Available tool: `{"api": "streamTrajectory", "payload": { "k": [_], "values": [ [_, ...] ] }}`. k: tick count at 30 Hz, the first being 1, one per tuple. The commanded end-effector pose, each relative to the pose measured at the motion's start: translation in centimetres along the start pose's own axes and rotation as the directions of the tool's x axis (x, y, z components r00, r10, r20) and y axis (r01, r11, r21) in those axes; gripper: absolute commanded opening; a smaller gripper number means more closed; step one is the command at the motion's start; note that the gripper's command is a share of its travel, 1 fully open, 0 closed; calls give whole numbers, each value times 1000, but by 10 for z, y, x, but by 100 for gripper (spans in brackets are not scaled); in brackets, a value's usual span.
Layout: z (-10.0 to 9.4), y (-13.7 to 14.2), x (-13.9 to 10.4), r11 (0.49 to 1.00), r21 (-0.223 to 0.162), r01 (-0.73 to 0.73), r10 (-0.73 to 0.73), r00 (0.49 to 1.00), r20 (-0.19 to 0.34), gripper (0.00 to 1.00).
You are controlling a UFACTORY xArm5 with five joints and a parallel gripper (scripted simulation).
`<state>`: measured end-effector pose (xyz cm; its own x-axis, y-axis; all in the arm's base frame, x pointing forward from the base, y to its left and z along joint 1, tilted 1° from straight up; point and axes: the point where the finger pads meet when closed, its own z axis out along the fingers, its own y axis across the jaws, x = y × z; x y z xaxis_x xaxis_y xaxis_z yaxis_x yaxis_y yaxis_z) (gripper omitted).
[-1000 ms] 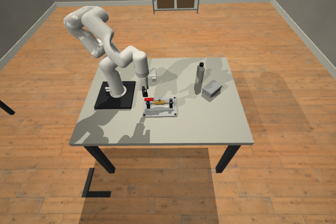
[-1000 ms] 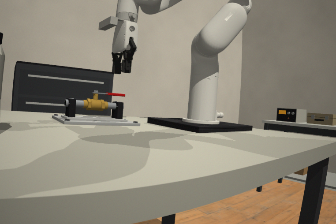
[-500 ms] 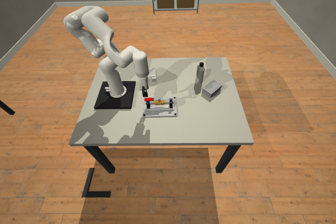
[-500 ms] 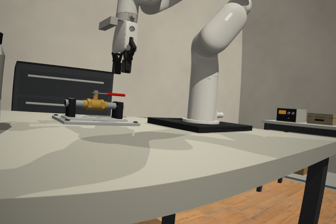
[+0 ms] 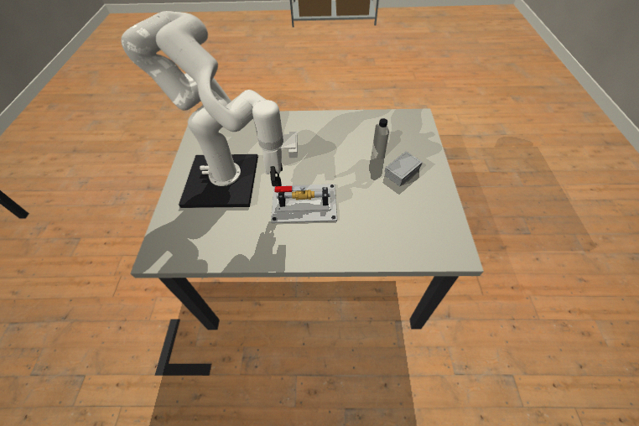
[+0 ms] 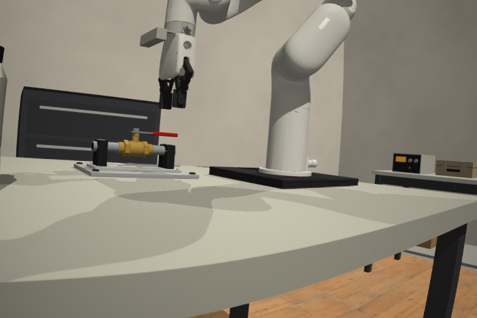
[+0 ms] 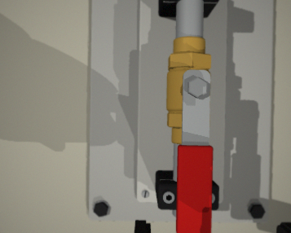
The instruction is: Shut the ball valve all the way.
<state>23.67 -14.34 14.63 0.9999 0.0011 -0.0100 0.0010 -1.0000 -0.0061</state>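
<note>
Above the red tip of the valve's handle, the end effector hangs with its fingers apart and nothing between them, well clear of the lever and touching no part of the fixture. Judging from that, the task is at its approach stage: nothing of the closing has been done, and the descent, the contact with the handle and the whole quarter swing are all left. Directly below, the red handle lies flat and runs along the pipe's own line, which I read as the valve fully open; it joins a grey metal lever plate fixed by a hex bolt on top of the brass valve body. The ball valve sits on a short grey pipe held between two black clamp blocks on a pale mounting plate bolted at its corners, near the middle of the desk, just right of the arm's black base. Farther right, well apart, stand a grey bottle and a small grey box, neither concerned in the job.
</note>
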Motion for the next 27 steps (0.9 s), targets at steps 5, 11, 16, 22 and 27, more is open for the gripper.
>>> {"api": "streamTrajectory", "payload": {
  "k": [5,11,16,22,27],
  "values": [
    [10,1,1,1000,-2,0,0,1000,-3,69],
    [18,1,0,1000,-2,0,0,1000,-3,69],
    [27,0,0,1000,-2,0,0,1000,-3,69],
    [35,0,0,1000,-2,0,0,1000,-3,69],
    [39,0,0,1000,-2,0,0,1000,-3,69]
  ]
}}
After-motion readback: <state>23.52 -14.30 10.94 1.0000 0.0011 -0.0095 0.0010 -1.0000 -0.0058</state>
